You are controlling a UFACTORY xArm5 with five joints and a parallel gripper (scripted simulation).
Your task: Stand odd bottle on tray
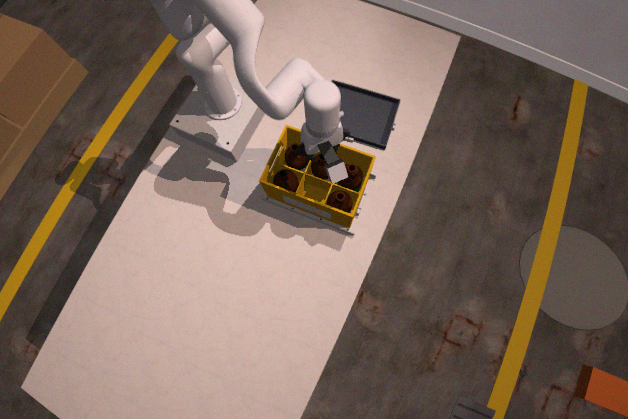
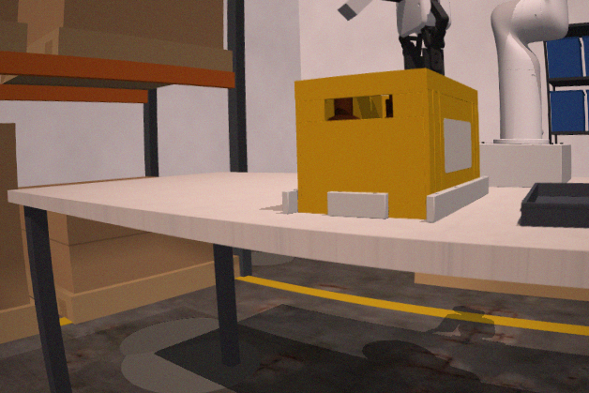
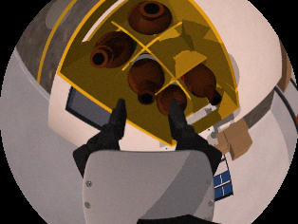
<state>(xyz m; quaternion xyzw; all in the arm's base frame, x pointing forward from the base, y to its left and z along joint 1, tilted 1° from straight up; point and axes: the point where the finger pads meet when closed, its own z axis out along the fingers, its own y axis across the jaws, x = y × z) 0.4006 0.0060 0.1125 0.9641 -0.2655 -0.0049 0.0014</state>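
Note:
The yellow crate point(image 1: 365, 170) point(image 2: 361, 155) point(image 3: 102, 85) stands level and holds five brown bottles; one compartment is empty. In the wrist view they are the top bottle point(image 3: 150, 24), the left bottle point(image 3: 116, 47), the middle bottle point(image 3: 146, 76), the lower bottle point(image 3: 170, 99) and the right bottle point(image 3: 200, 81). My gripper point(image 2: 423, 62) point(image 3: 147, 106) is open, pointing down at the crate's rim. The middle bottle's mouth shows between its fingertips in the wrist view, with no finger visibly gripping it. The dark tray point(image 1: 368, 117) point(image 2: 554, 207) point(image 3: 89, 108) is level and bears no bottle. Neck thicknesses cannot be told.
Low pale rails point(image 1: 309, 216) point(image 2: 356, 204) stand around the crate's foot. The robot's base point(image 1: 218, 134) point(image 2: 523, 164) is beside the crate on the pale table point(image 1: 203, 302) point(image 2: 166, 192). The crate's yellow dividers point(image 1: 324, 192) point(image 3: 144, 48) separate the compartments.

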